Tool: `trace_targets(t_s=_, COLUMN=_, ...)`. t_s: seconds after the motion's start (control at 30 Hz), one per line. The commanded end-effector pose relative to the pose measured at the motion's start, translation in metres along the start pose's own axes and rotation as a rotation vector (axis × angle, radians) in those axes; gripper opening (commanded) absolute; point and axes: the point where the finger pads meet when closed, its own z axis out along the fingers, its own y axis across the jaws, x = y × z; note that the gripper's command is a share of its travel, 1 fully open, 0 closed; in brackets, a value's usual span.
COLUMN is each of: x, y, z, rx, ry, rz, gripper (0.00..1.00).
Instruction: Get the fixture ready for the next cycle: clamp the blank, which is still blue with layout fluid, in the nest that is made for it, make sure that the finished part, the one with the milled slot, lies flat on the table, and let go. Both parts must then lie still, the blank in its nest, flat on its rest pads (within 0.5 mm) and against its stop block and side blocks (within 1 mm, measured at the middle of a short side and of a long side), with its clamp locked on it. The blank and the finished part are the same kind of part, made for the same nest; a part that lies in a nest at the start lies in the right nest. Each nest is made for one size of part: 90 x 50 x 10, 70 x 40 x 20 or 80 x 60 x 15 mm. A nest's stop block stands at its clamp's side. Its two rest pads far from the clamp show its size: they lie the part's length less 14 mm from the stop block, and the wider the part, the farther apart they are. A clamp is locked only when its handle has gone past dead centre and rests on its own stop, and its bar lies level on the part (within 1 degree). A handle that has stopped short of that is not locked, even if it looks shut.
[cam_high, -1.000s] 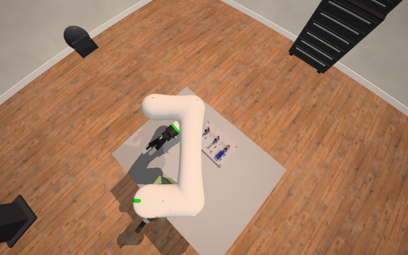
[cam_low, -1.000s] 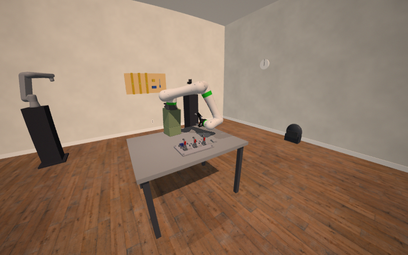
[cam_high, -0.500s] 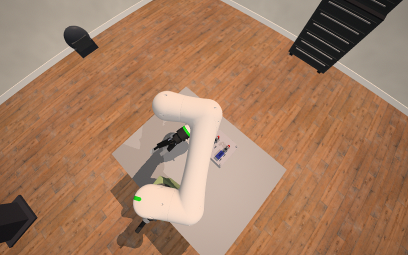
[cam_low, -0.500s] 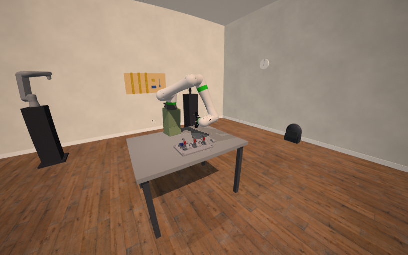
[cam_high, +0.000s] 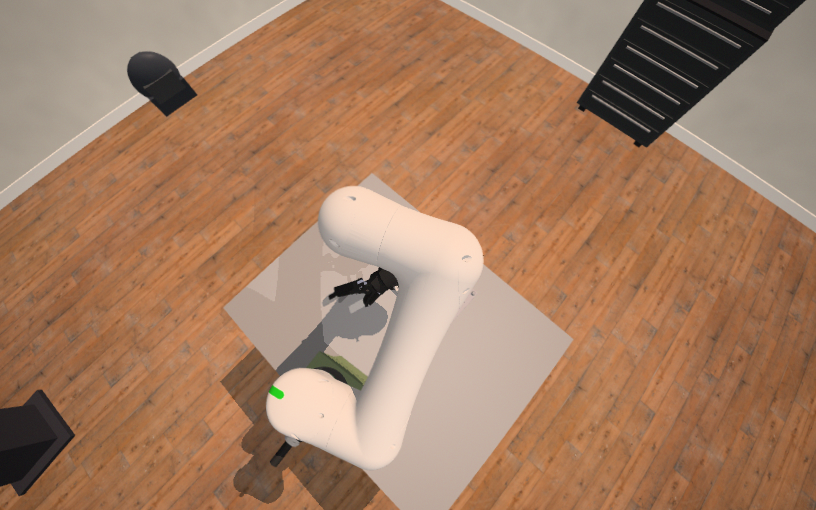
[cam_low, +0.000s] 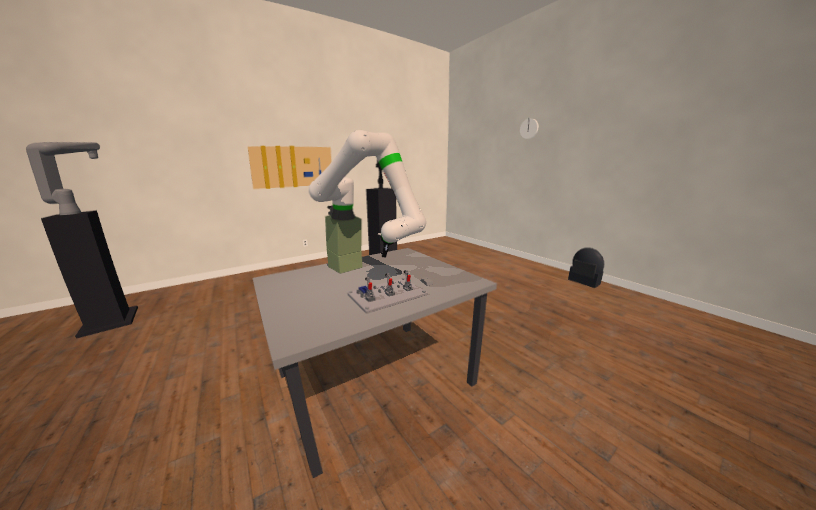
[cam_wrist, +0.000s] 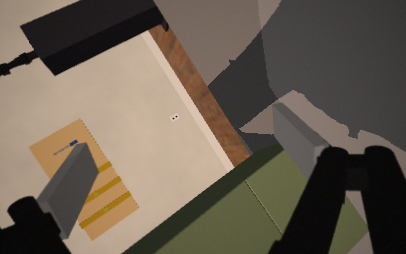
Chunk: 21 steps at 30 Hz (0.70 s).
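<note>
Exterior view: blue blank (cam_low: 362, 289) at the 9 o'clock end of the fixture plate (cam_low: 388, 302), beside the nearest red handle (cam_low: 370, 286). Seating on pads and blocks: cannot tell. Handle appears upright, so clamp judged unlocked; closing it on a cocked blank could fix the error, and stopping short of dead centre would leave a false lock. Small dark piece (cam_low: 424, 282) lies toward 3 o'clock; finished part or not, cannot tell. Gripper (cam_high: 349, 300) (cam_low: 384, 253) (cam_wrist: 183, 139), at 1 o'clock from blank, stands wide with nothing held, above the table (cam_high: 511, 336) (cam_low: 300, 324) (cam_wrist: 310, 112). Risk: a low sweep toward 7 o'clock could catch the other upright handles with the spread fingers.

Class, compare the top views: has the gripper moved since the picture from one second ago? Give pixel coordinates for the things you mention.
Yes. In the top view, the gripper (cam_high: 349, 298) (cam_low: 385, 255) (cam_wrist: 183, 139) has shifted toward the tabletop's middle, away from its left corner (cam_high: 231, 307).
</note>
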Motion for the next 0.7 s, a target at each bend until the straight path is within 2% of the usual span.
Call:
trace_targets(t_s=0.0, x=-0.011, y=0.013, z=-0.031, rx=-0.086, ry=0.072, rz=0.076, gripper=1.00)
trace_targets(t_s=0.13, x=-0.011, y=0.013, z=-0.031, rx=-0.086, ry=0.072, rz=0.076, gripper=1.00)
trace_targets(t_s=0.17, x=-0.021, y=0.025, z=-0.058, rx=-0.159, ry=0.136, rz=0.146, gripper=1.00)
trace_targets(t_s=0.3, x=-0.021, y=0.025, z=-0.058, rx=-0.159, ry=0.136, rz=0.146, gripper=1.00)
trace_targets(t_s=0.33, x=-0.032, y=0.038, z=-0.086, rx=-0.236, ry=0.204, rz=0.219, gripper=1.00)
trace_targets(t_s=0.5, x=-0.032, y=0.038, z=-0.086, rx=-0.236, ry=0.204, rz=0.219, gripper=1.00)
trace_targets(t_s=0.53, x=-0.043, y=0.051, z=-0.117, rx=-0.319, ry=0.277, rz=0.297, gripper=1.00)
trace_targets(t_s=0.67, x=-0.043, y=0.051, z=-0.117, rx=-0.319, ry=0.277, rz=0.297, gripper=1.00)
